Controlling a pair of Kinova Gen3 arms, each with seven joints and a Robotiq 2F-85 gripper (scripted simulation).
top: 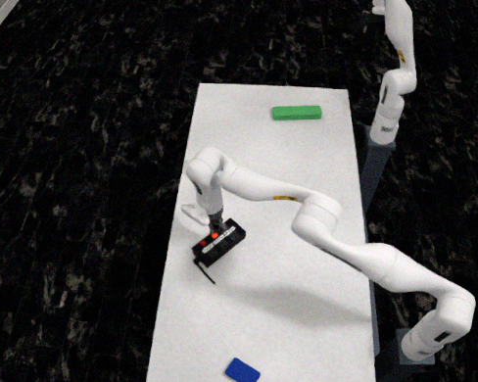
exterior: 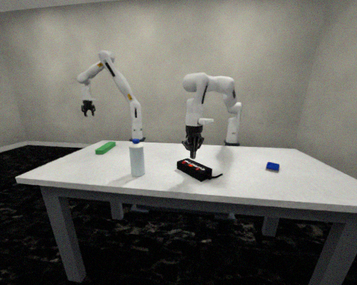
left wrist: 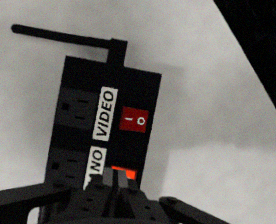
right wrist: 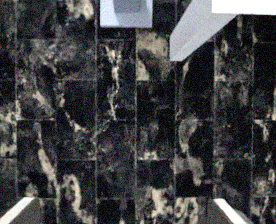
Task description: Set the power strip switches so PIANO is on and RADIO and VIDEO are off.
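Note:
The black power strip lies right way up, switches and labels facing upward. In the left wrist view the VIDEO switch is dark red and unlit. The PIANO switch glows bright orange, partly covered by the fingertips; its label reads only "NO". The RADIO switch's state cannot be told. My left gripper is shut and empty, its tips just above the strip near the PIANO switch. My right gripper is open and empty, far off beyond the table.
A short black cable leaves the strip's VIDEO end. A bottle with a blue cap stands near the strip. A green block and a blue block lie farther away on the white table.

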